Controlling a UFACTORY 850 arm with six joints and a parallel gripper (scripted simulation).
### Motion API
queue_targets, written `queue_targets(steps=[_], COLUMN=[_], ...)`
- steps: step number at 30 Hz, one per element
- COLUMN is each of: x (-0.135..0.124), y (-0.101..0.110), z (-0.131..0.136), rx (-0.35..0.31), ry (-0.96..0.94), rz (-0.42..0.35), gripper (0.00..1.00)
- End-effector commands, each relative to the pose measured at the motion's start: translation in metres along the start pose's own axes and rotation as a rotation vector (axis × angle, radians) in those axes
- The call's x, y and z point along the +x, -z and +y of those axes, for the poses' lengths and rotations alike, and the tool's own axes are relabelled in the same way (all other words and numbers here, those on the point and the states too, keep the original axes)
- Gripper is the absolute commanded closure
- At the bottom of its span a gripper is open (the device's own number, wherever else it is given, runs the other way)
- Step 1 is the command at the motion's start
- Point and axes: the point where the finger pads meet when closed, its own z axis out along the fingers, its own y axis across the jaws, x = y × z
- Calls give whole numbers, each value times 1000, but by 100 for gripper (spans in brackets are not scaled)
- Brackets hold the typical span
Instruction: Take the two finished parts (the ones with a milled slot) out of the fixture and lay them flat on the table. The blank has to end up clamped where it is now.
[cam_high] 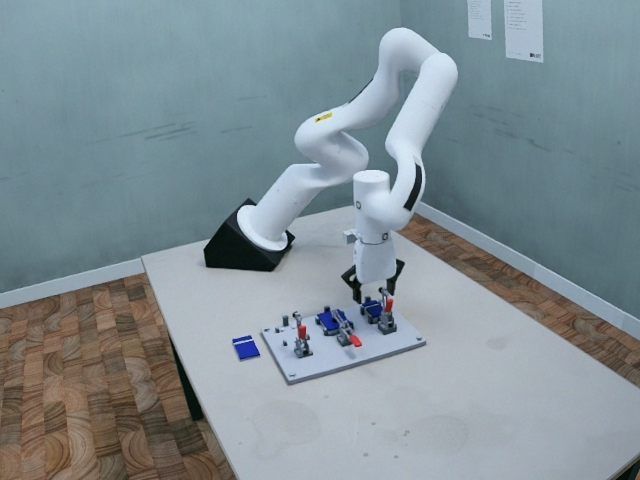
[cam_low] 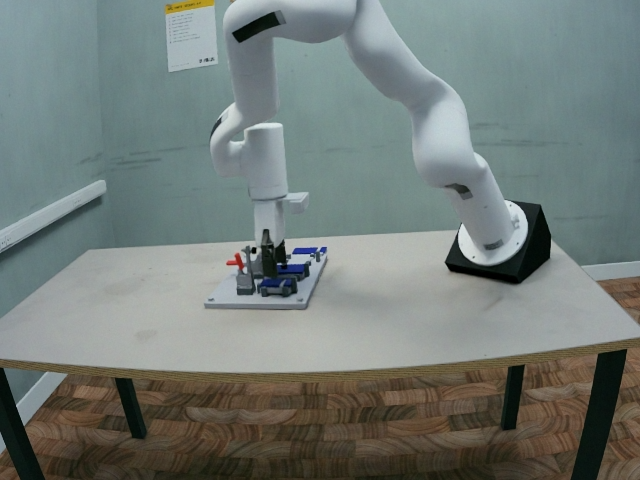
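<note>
The table (cam_high: 516,372) carries everything, and my arm's black wedge base (cam_high: 222,248) sits at its far corner so that my reach falls over the middle; I count one table and one base. Next in size is the grey fixture plate (cam_high: 361,356), one of it, lying flat near the table's middle.

On the plate stand three toggle clamps, set in a row so each serves its own station: the left clamp (cam_high: 302,341) has its red handle upright over a station with no part in it; the middle clamp (cam_high: 347,336) has its handle swung down and forward, which I judge means it is locked on the middle blue part (cam_high: 326,319), probably the blank that must stay put; the right clamp (cam_high: 386,315) has its handle upright, released as I read it, so the right blue part (cam_high: 372,308) should be free to lift.

I count three blue parts: two in the fixture and one slotted part (cam_high: 245,347) lying flat on the table just left of the plate, its pale slot showing; so one finished part is out and one remains.

My gripper (cam_high: 373,295) hangs point-down right over the right blue part, fingers spread as wide as they go and holding nothing; the jaws straddle the part ready to descend on it.
</note>
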Motion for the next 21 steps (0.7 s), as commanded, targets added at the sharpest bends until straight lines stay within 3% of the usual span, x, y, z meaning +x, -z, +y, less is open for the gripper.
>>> queue_targets(steps=[1, 21], x=[-1, -1], y=[0, -2], z=[0, 0], rx=[0, 0], ry=[0, 0], rz=[-1, -1], gripper=[0, 0])
